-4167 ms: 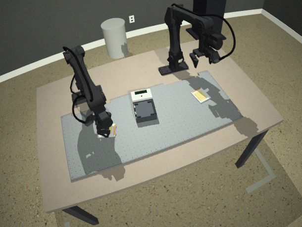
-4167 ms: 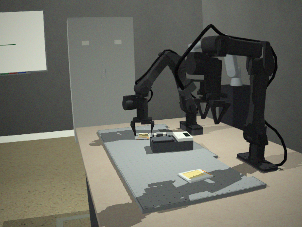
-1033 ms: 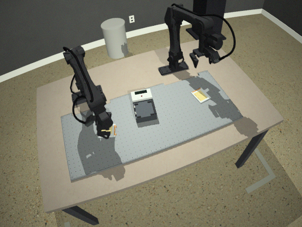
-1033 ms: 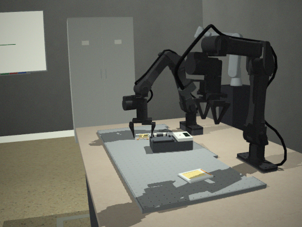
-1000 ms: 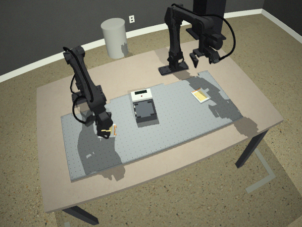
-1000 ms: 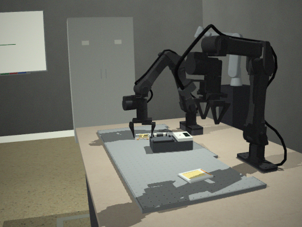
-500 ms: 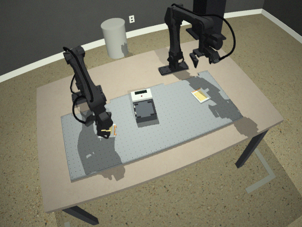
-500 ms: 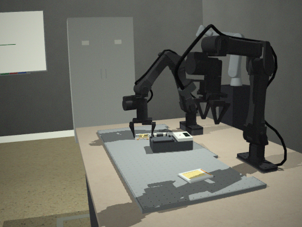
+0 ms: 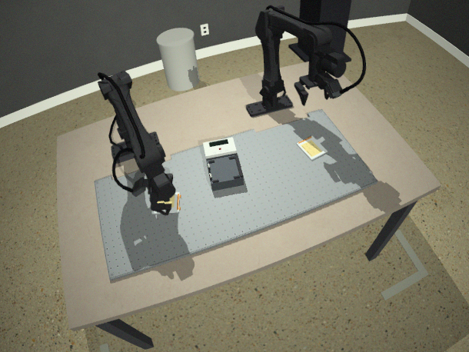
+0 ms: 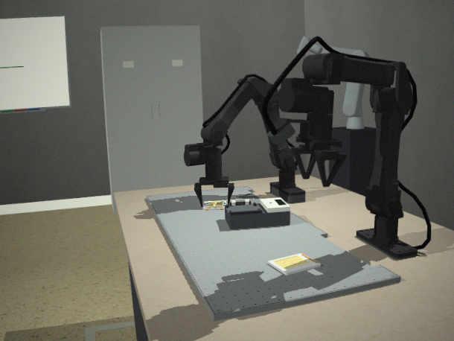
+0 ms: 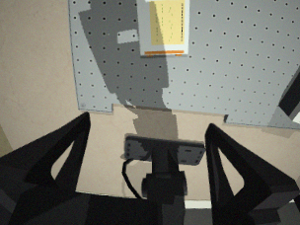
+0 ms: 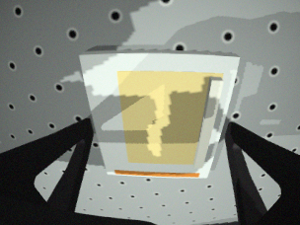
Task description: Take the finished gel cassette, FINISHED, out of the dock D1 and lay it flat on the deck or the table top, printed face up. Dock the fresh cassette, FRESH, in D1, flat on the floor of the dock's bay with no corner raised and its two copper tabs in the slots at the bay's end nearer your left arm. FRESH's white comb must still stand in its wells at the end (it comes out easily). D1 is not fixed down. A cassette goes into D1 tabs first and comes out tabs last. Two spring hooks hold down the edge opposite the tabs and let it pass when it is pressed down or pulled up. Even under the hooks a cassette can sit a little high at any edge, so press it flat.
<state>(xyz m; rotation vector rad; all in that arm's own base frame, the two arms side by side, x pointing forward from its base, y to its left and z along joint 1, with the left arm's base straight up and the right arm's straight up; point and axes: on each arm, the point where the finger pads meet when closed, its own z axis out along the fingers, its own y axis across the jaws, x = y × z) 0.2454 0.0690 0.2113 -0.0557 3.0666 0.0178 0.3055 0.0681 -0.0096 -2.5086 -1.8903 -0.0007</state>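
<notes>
Top: your right fingers (image 9: 162,209) (image 10: 199,193) are over the fresh cassette (image 9: 174,204) (image 10: 216,203) (image 12: 163,104) on the deck (image 9: 261,184) (image 10: 193,238) (image 11: 222,64) (image 12: 30,74). Dock (image 9: 224,169) (image 10: 257,220) bay floor visible. Finished cassette (image 9: 312,149) (image 10: 292,263) (image 11: 167,25) lies on the deck.

Exterior: right fingers wide, around the fresh one. Finished one flat, printed face up.

Left wrist: left fingers (image 9: 303,94) (image 10: 327,171) wide, holding nothing, finished cassette ahead.

Right wrist: fingers wide astride the fresh cassette, not gripping; can't tell about contact. White comb (image 12: 209,123) on it.
</notes>
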